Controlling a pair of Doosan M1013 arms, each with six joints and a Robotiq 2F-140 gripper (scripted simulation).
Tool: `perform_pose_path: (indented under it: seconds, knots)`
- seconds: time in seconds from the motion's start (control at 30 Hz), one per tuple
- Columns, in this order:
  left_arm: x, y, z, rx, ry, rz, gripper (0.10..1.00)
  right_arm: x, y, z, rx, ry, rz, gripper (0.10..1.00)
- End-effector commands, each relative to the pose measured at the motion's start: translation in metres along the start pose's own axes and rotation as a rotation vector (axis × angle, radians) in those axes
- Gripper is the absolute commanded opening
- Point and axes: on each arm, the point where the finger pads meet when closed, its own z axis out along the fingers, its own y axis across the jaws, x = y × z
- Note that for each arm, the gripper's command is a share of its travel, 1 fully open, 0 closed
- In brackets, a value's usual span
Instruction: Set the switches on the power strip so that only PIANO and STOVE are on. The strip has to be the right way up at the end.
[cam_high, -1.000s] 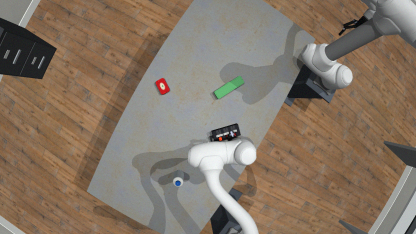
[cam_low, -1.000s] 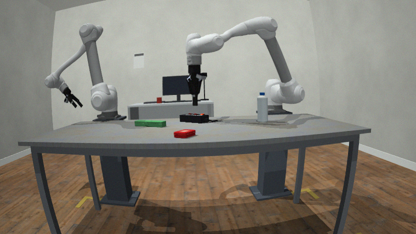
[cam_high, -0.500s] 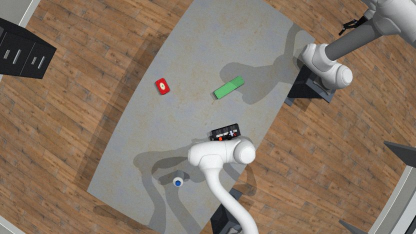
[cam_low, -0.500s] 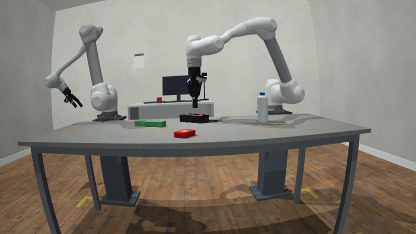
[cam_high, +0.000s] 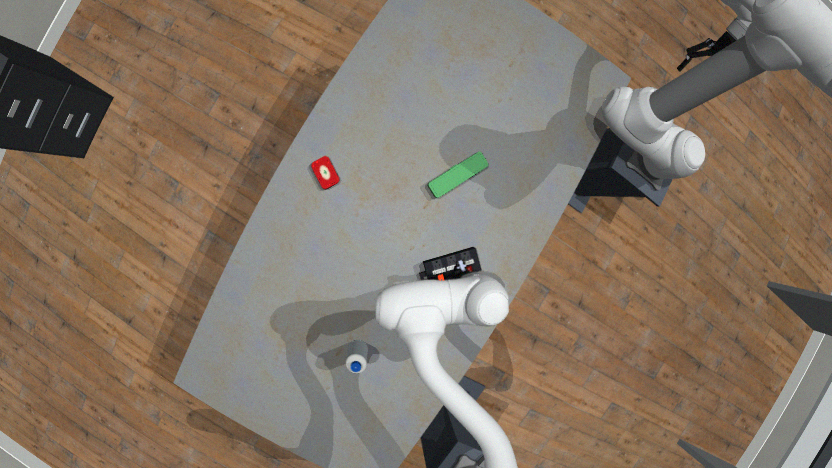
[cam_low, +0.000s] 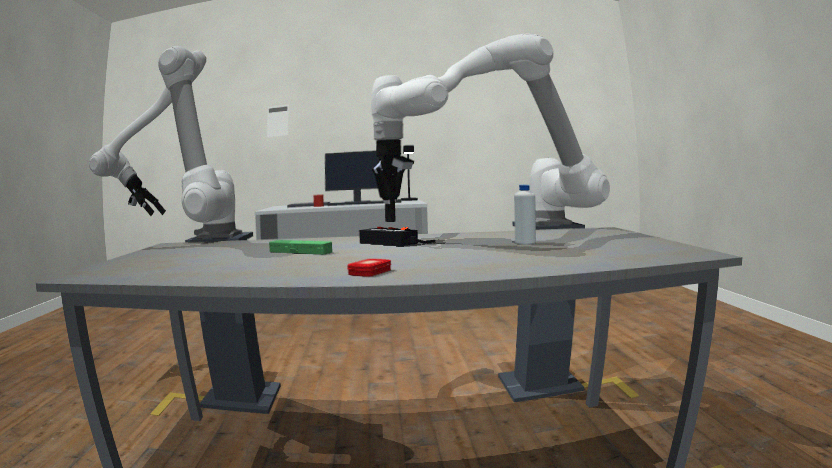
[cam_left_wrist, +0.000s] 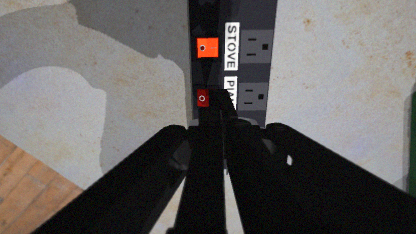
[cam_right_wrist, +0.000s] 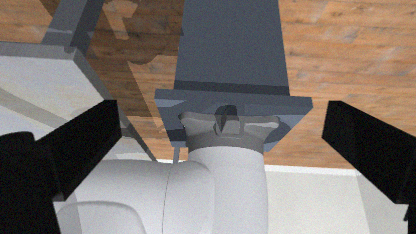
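The black power strip (cam_high: 475, 257) (cam_low: 378, 237) (cam_left_wrist: 257, 72) lies on the table with its switches and sockets facing up. In the left wrist view the STOVE switch (cam_left_wrist: 207, 47) is lit bright orange. The PIANO switch (cam_left_wrist: 202, 98) is dark red and unlit, its label partly covered by the fingertips. Another dark red switch (cam_high: 469, 268) shows at the strip's other end in the top view; its label is not readable. My left gripper (cam_low: 389, 220) (cam_left_wrist: 217, 104) is shut and empty, pointing down a little above the strip beside the PIANO switch. My right gripper (cam_right_wrist: 221, 119) (cam_low: 157, 211) is open and empty, away from the table.
A green box (cam_high: 458, 174) (cam_low: 300, 247) and a red tin (cam_high: 324, 172) (cam_low: 369, 267) lie on the table. A white bottle with a blue cap (cam_high: 356, 365) (cam_low: 524, 218) stands upright beyond the strip's cable end.
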Motion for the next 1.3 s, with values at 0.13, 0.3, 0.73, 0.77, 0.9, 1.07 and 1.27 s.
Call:
perform_pose_path:
  seconds: [0.13, 0.3, 0.73, 0.77, 0.9, 1.07, 1.27]
  knots:
    - [0.0000, 0.0006, 0.0038, -0.002, 0.000, 0.000, 0.099, 0.0000, -0.0001, -0.0005, 0.000, 0.001, 0.000, 1.000]
    - [0.0000, 0.0007, 0.0075, -0.002, 0.000, 0.000, 0.099, 0.0000, -0.0001, -0.0005, 0.000, 0.001, 0.000, 1.000]
    - [0.0000, 0.0008, 0.0101, -0.002, 0.000, 0.000, 0.099, 0.0000, -0.0001, -0.0005, 0.000, 0.001, 0.000, 1.000]
    - [0.0000, 0.0008, 0.0101, -0.002, 0.000, 0.000, 0.099, 0.0000, -0.0001, -0.0005, 0.000, 0.001, 0.000, 1.000]
    - [0.0000, 0.0008, 0.0101, -0.002, 0.000, 0.000, 0.099, 0.0000, -0.0001, -0.0005, 0.000, 0.001, 0.000, 1.000]
    - [0.0000, 0.0008, 0.0101, -0.002, 0.000, 0.000, 0.099, 0.0000, -0.0001, -0.0005, 0.000, 0.001, 0.000, 1.000]
    - [0.0000, 0.0008, 0.0102, -0.002, 0.000, 0.000, 0.099, 0.0000, -0.0001, -0.0005, 0.000, 0.001, 0.000, 1.000]
